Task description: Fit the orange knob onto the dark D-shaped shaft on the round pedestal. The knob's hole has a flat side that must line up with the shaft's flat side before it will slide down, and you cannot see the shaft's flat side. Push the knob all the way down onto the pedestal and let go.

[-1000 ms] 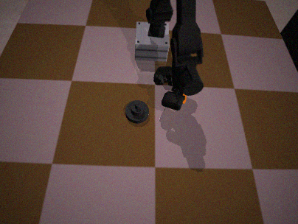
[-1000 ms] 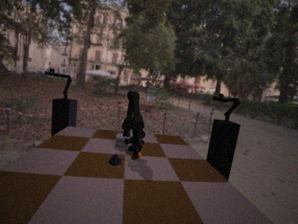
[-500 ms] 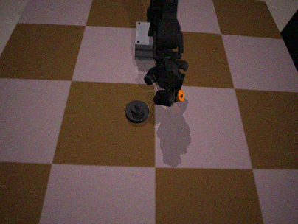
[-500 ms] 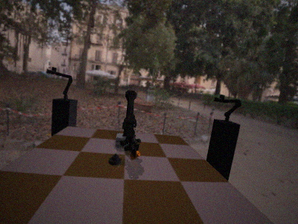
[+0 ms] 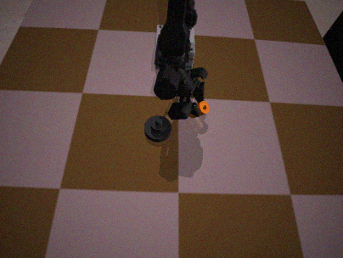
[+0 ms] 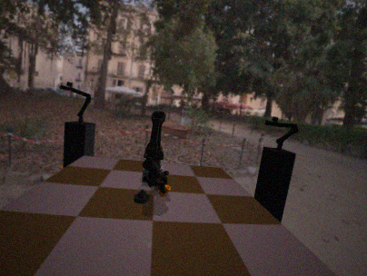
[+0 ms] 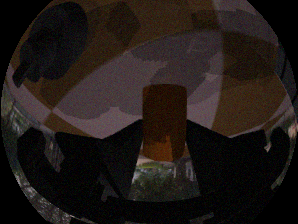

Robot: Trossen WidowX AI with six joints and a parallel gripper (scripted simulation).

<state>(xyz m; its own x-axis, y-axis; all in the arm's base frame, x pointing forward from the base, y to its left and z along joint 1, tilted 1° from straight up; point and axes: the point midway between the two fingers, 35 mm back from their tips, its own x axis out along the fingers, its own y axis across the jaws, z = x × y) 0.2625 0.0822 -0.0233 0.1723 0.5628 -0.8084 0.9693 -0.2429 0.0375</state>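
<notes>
Your orange knob (image 5: 204,107) (image 6: 167,188) (image 7: 164,122) is up off the checkered table top (image 5: 229,170) (image 6: 191,247) (image 7: 200,107), gripped between the two fingers of the black parallel-jaw gripper (image 5: 195,109) (image 6: 164,186) (image 7: 164,123), which are clamped on its sides. In the wrist view it reads as a cylinder standing between the pads, its long axis running up the picture, with one end reaching past the fingertips. From the top view you see an end face of it, ringed around a dark hole, so the knob looks tipped well over rather than upright; which way the flat in that hole faces, you cannot tell.

What your next move turns on is the offset to the round pedestal (image 5: 158,135) (image 6: 142,199) (image 7: 67,42). It stands apart from the knob, to the left and slightly lower in the top view, and to the left in the exterior view too. Its dark shaft (image 5: 159,123) (image 6: 142,192) (image 7: 22,74) points up, with nothing on it. The six-joint arm (image 5: 175,34) (image 6: 155,141) is the one to carry the knob across. You would likely need to swing the knob's axis upright over the shaft before lowering, then turn it gently under light pressure until the flats agree. Push down while it is tilted and it could jam on the shaft's tip or twist in the grip.
</notes>
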